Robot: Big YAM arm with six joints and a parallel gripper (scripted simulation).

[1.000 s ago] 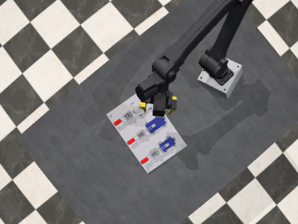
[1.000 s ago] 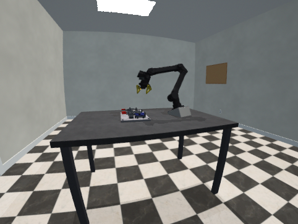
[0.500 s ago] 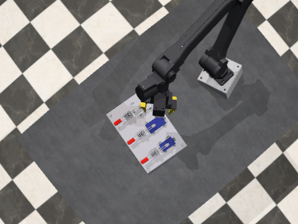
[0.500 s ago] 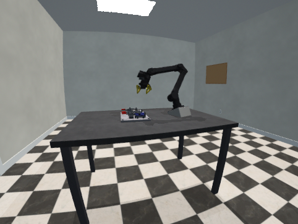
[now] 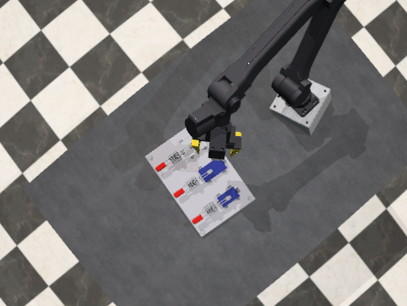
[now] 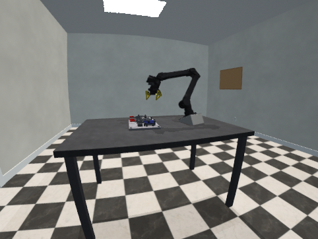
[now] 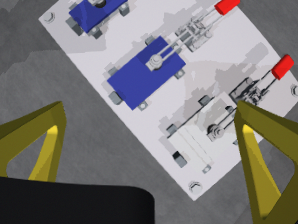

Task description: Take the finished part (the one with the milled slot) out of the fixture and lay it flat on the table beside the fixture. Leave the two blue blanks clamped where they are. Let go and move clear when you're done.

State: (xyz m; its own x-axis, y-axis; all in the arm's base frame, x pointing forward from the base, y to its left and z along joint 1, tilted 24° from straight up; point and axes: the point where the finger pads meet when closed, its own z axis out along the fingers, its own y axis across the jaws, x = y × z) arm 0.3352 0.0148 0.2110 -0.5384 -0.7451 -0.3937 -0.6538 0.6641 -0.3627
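- The finished part [image 7: 193, 144], a pale grey block nearly the colour of the plate under it, sits in the fixture station directly below the pincer, nearer its right-hand finger in the wrist view. A dark notch shows on it, which I read as the milled slot.
- Handling call: it looks like a small rigid metal block, so stiff and not fragile, light for this arm, but smooth-faced and liable to slip. I'd take it across its two long flat sides, mid-length, clear of the slot.
- Catch: a toggle clamp [image 7: 248, 90] with a red handle [image 7: 282, 66] reaches over that station, right by the part. Whether it is still pressing down is too small to tell, and it will need clearing before any lift.
- Further ahead of the pincer, the near blue blank [image 7: 145, 72] lies under its own clamp, and beyond it the far blue blank [image 7: 96, 11]. Both stay put, so the approach should keep to this side of them.
- All three stations share one white fixture plate [image 7: 220, 36] on the dark table [image 5: 105, 237]; bare table to either side of the plate offers a place to lay the part flat.
- The gripper [image 7: 149, 156] hangs well above the plate, yellow fingers spread to their full width with nothing between them.
- From the room view, there's a tall gap between gripper and fixture: a long descent is yet to come.
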